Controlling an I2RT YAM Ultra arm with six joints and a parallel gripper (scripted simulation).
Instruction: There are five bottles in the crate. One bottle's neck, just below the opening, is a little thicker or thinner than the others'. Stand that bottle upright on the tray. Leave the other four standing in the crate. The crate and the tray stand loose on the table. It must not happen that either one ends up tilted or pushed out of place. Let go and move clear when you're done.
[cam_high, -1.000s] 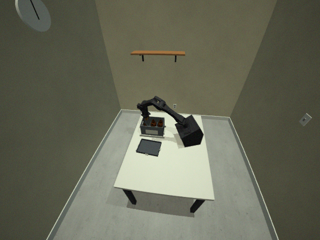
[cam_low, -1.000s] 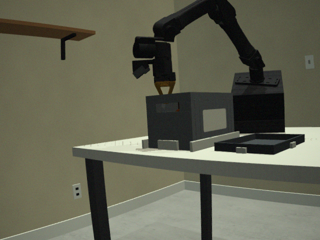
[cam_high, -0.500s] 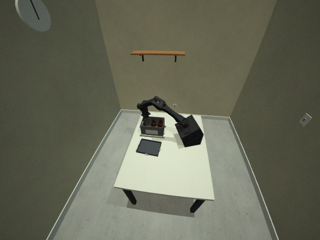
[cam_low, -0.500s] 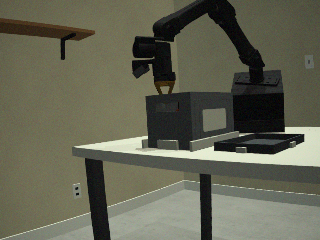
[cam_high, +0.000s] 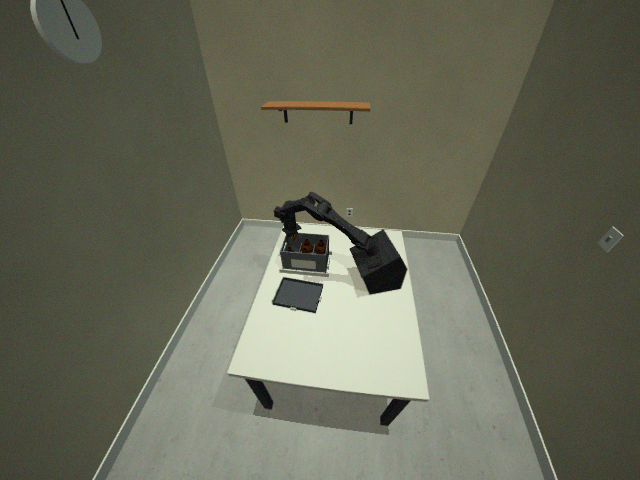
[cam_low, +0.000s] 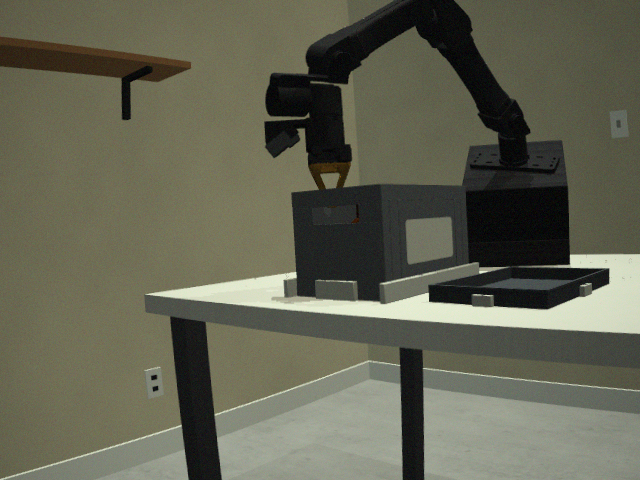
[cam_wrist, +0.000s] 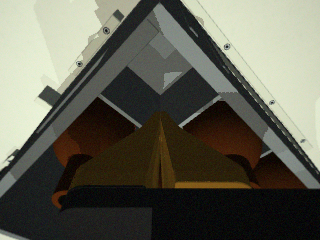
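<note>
The dark grey crate (cam_high: 285, 259) (cam_low: 336, 248) (cam_wrist: 212, 56) stands at the table's far left. Brown bottles (cam_high: 307, 245) (cam_wrist: 95, 131) stand in its cells, and a second bottle (cam_wrist: 226, 131) shows on the right of the wrist view. I cannot compare the necks here. My gripper (cam_high: 292, 236) (cam_low: 327, 187) (cam_wrist: 160, 120) points straight down over the crate's far left corner, with its tips at the level of the rim. Its orange fingers are pressed together with nothing between them. The dark flat tray (cam_high: 298, 294) (cam_low: 516, 284) lies in front of the crate and holds nothing.
The arm's black base box (cam_high: 379, 263) (cam_low: 516, 206) stands right of the crate. Light grey stop blocks (cam_low: 336, 289) and a strip (cam_low: 429, 281) lie against the crate's foot. The table's left edge runs close to the crate.
</note>
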